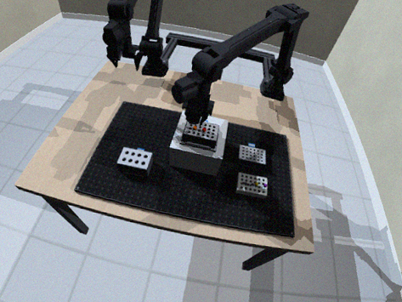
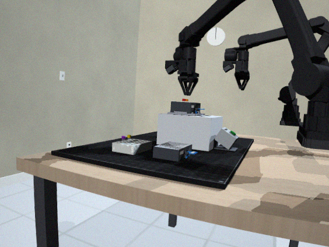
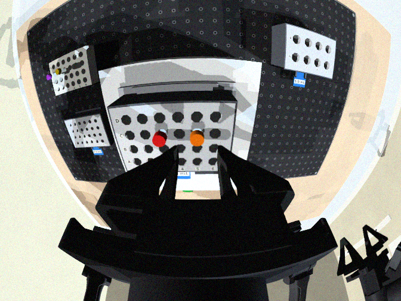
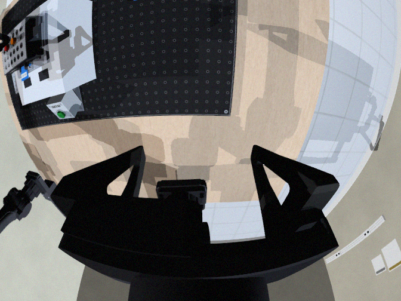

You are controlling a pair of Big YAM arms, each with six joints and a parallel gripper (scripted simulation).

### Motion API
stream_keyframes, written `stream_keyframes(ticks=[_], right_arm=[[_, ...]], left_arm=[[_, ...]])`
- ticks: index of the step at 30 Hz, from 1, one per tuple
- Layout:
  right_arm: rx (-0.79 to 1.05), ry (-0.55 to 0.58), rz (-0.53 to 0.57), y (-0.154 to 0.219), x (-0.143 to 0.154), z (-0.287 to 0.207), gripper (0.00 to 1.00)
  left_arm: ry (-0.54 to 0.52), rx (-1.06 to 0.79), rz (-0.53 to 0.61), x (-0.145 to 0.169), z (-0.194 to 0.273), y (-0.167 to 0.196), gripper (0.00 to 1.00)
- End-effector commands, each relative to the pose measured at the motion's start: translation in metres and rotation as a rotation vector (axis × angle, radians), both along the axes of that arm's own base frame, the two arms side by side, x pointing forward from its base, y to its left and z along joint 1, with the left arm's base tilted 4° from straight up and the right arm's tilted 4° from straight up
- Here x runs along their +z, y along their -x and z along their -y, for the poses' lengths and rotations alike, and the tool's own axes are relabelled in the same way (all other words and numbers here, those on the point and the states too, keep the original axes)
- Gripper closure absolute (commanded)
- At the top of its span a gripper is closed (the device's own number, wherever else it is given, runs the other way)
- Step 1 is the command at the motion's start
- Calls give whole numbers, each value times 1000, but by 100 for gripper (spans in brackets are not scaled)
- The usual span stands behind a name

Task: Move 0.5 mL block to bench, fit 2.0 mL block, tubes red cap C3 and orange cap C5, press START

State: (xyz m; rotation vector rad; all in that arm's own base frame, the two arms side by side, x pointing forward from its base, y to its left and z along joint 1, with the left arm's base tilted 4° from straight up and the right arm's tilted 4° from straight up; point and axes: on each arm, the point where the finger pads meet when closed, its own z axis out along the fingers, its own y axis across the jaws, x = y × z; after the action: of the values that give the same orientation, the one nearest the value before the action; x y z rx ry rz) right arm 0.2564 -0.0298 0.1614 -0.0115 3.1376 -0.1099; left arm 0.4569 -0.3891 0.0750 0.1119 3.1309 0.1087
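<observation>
So the room's pretty plain: beige-grey walls, with a darker brownish one (image 1: 238,9) behind the desk (image 1: 75,122) (image 2: 116,186) (image 4: 226,129). There's a round white clock (image 2: 216,36) up on one wall, plus a light switch (image 2: 62,76) and a lower outlet (image 2: 69,144). Floor's big pale bluish tiles (image 1: 119,283) (image 2: 17,201) with thin grout lines, kinda nice tbh. The desk has a light wood top and chunky black legs (image 1: 66,215) (image 2: 46,215). Lots of overlapping shadows fall across the wood and tiles.

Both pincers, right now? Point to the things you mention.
Left pincer (image 2: 188,94) (image 3: 198,147): part open, holding nothing, above the block (image 1: 200,132) (image 2: 181,107) (image 3: 175,110) on the mixer.
Right pincer (image 1: 126,66) (image 2: 242,88) (image 4: 198,147): wide open, holding nothing.
</observation>
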Motion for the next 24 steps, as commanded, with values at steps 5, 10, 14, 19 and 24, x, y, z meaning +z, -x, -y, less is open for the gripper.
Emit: stream_keyframes(ticks=[5, 10, 14, 19, 24], right_arm=[[6, 7, 73, -20, 23, -1, 0], [6, 7, 78, -22, 25, -1, 0], [6, 7, 81, -23, 27, -1, 0], [6, 7, 85, -24, 28, -1, 0], [7, 7, 89, -25, 30, -1, 0]], left_arm=[[32, 20, 42, 29, 7, -16, 64], [5, 24, 11, 18, 0, -11, 64], [-3, 26, 1, 3, -2, -10, 64], [-10, 16, -8, 8, -5, -12, 100], [2, 7, 5, 28, -1, -18, 100]])
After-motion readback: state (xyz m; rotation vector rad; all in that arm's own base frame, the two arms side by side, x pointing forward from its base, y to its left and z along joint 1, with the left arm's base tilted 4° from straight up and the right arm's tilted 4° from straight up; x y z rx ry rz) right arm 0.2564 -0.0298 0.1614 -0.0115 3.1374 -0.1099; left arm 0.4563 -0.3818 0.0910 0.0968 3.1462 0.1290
